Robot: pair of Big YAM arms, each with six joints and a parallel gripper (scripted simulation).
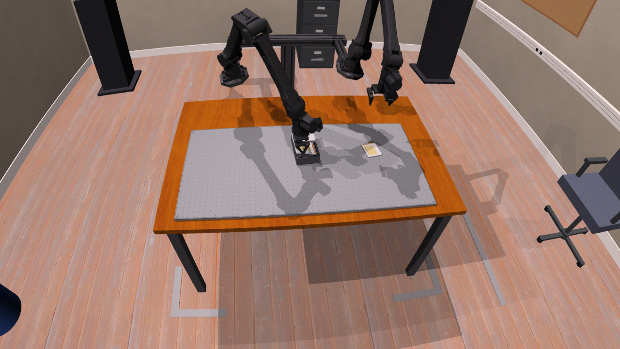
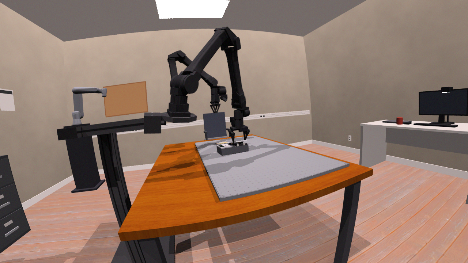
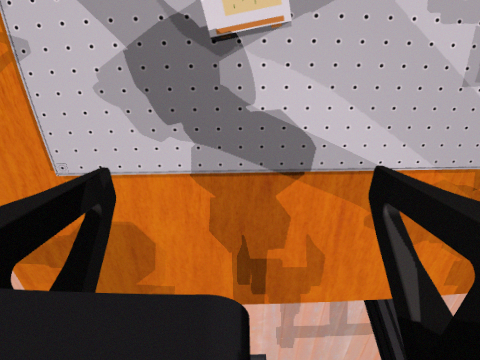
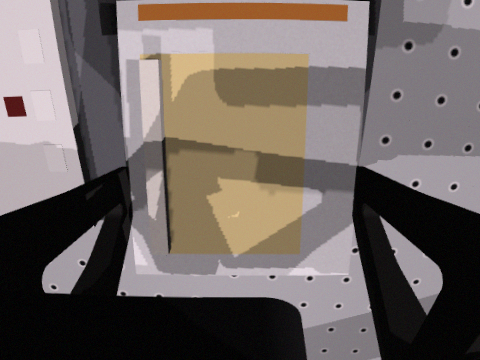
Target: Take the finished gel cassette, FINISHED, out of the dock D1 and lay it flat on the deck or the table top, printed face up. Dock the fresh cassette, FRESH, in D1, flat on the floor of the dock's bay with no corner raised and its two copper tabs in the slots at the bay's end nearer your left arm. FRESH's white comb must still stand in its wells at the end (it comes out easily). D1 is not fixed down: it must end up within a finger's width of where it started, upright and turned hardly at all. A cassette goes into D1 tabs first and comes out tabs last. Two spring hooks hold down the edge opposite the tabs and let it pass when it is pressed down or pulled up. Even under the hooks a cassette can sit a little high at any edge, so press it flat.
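One grey deck (image 1: 242,186) (image 2: 278,173) (image 3: 350,117) (image 4: 425,175) on one wooden table (image 1: 303,223) (image 2: 173,193) (image 3: 170,220), two cassettes, one dock (image 1: 308,160) (image 2: 234,149) (image 4: 95,125)
Right gripper (image 1: 303,149) (image 2: 239,141) (image 4: 242,181) pinches FRESH (image 4: 230,150) over the dock; FINISHED (image 1: 371,149) (image 2: 223,143) (image 3: 250,12) lies printed face up, apart from the dock, beneath neither of two grippers; left gripper (image 1: 381,99) (image 2: 215,108) (image 3: 242,172) hangs spread

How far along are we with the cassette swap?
Done: FINISHED is out, lying printed face up on the deck.

In hand: the right gripper grips FRESH, comb visible, at dock D1.

Left: apparently seating the tabs, pressing FRESH flat, releasing. I can't confirm the tabs' position.
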